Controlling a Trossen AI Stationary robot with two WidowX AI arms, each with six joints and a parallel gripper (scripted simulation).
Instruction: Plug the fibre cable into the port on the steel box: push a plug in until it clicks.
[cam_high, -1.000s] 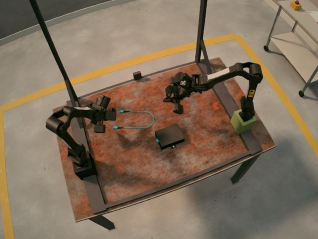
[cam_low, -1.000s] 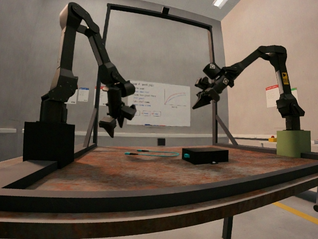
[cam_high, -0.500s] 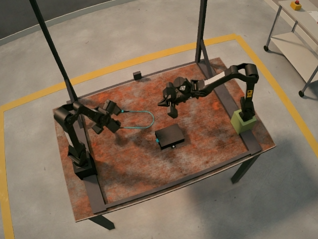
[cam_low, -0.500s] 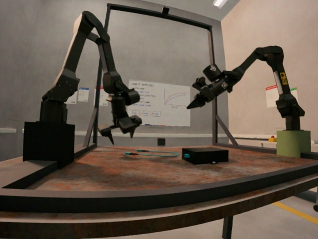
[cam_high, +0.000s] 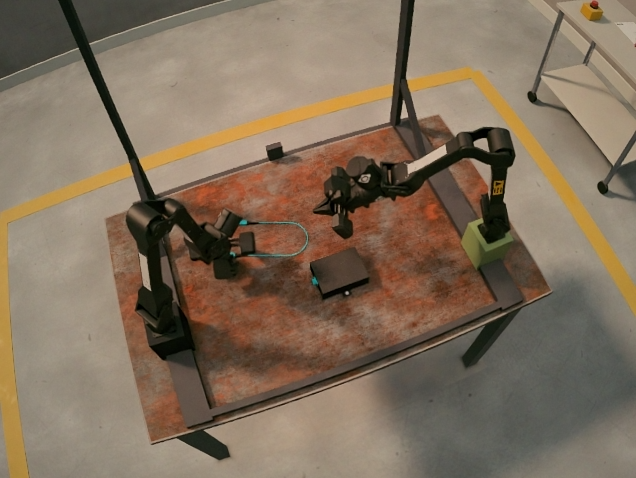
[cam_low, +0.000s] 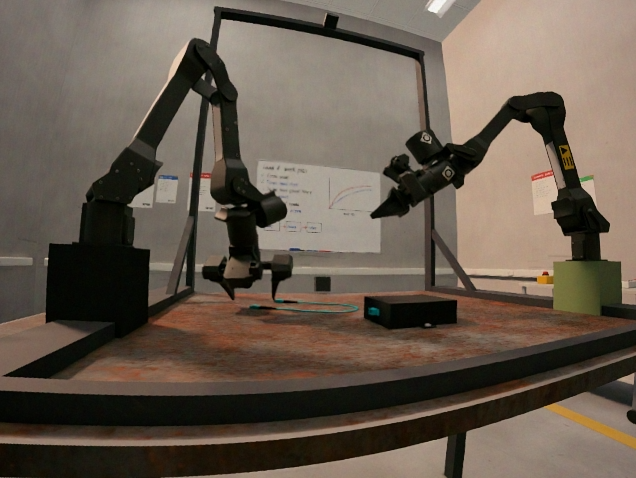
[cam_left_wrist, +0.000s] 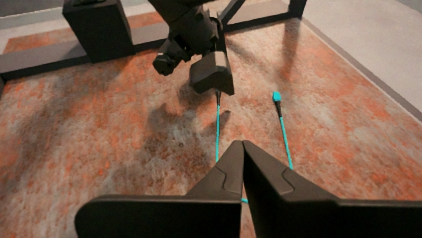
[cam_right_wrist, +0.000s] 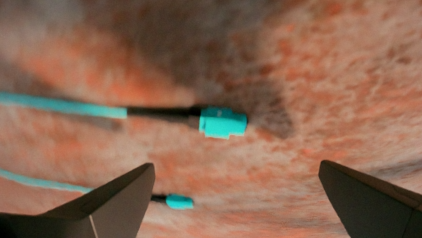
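Observation:
The teal fibre cable (cam_high: 306, 236) (cam_left_wrist: 217, 130) (cam_right_wrist: 65, 106) lies in a U on the table. Its near plug (cam_high: 235, 255) (cam_low: 254, 306) (cam_right_wrist: 222, 122) is hidden by the right gripper in the left wrist view. Its far plug (cam_high: 247, 222) (cam_left_wrist: 277, 100) (cam_right_wrist: 180, 201) lies beside it. My right gripper (cam_low: 253, 298) (cam_right_wrist: 237, 169) is open and empty, low above the plug ends. My left gripper (cam_high: 317, 209) (cam_low: 372, 215) (cam_left_wrist: 240, 148) is shut and empty, high beyond the box. The steel box (cam_high: 339, 269) (cam_low: 419, 310) has a teal port (cam_high: 314, 281) (cam_low: 373, 311) facing the cable side.
A small white knob (cam_high: 347, 292) (cam_low: 428, 324) sits at the box's front side. The left arm stands on a green pedestal (cam_high: 485, 244) (cam_low: 586, 287), the right on a black one (cam_low: 97, 287) (cam_left_wrist: 100, 32). A black block (cam_high: 274, 150) is by the back edge.

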